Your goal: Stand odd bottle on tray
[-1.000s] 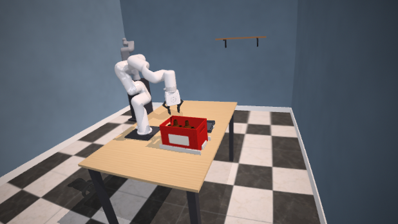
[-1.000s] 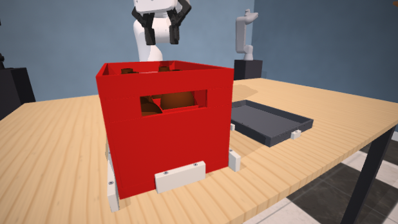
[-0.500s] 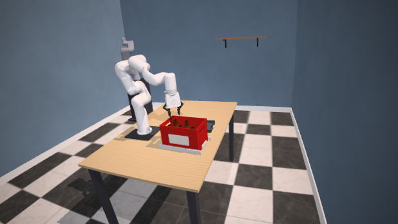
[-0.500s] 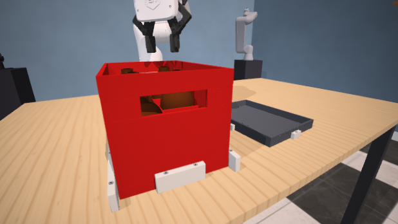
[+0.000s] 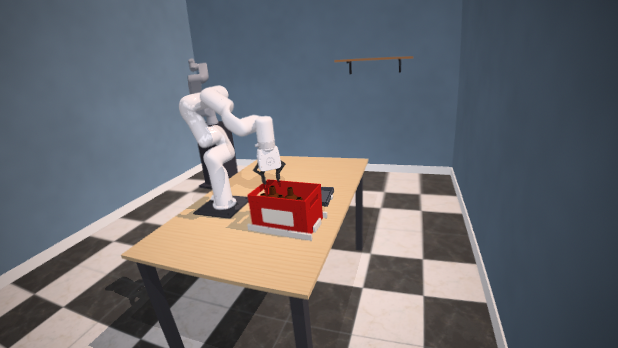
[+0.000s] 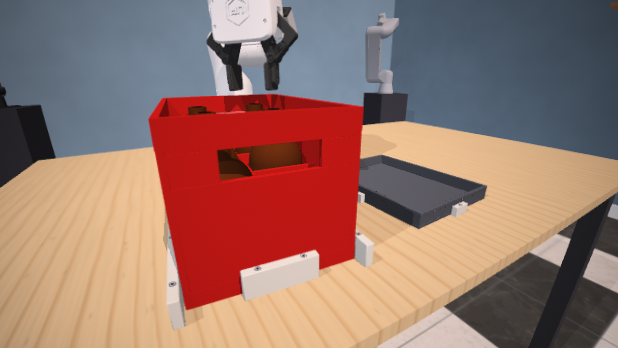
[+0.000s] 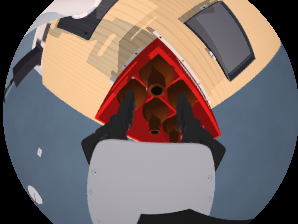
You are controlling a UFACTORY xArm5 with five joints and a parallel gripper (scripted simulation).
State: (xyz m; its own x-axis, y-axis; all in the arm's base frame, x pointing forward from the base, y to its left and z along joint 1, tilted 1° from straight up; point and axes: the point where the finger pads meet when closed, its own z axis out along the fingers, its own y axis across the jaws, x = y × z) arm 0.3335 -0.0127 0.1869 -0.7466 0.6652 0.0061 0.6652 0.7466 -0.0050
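Though nothing has reached the tray yet, the top view shows the gripper [image 5: 270,181] [image 6: 254,86] [image 7: 156,99] right of the frame's left third, low over the red crate [image 5: 303,216] [image 6: 265,215] [image 7: 210,123] on the desk [image 5: 210,247] [image 6: 115,200] [image 7: 65,75], with bottle necks inside. In the exterior view its fingers stand well apart, more than halfway open, holding nothing, above the crate at centre-left; the tray [image 6: 419,220] [image 7: 243,68] at centre-right carries no bottle. The wrist view puts the bottles in the crate mid-frame, the tray upper right. Which neck is odd I cannot tell; picking, moving and releasing it all remain.
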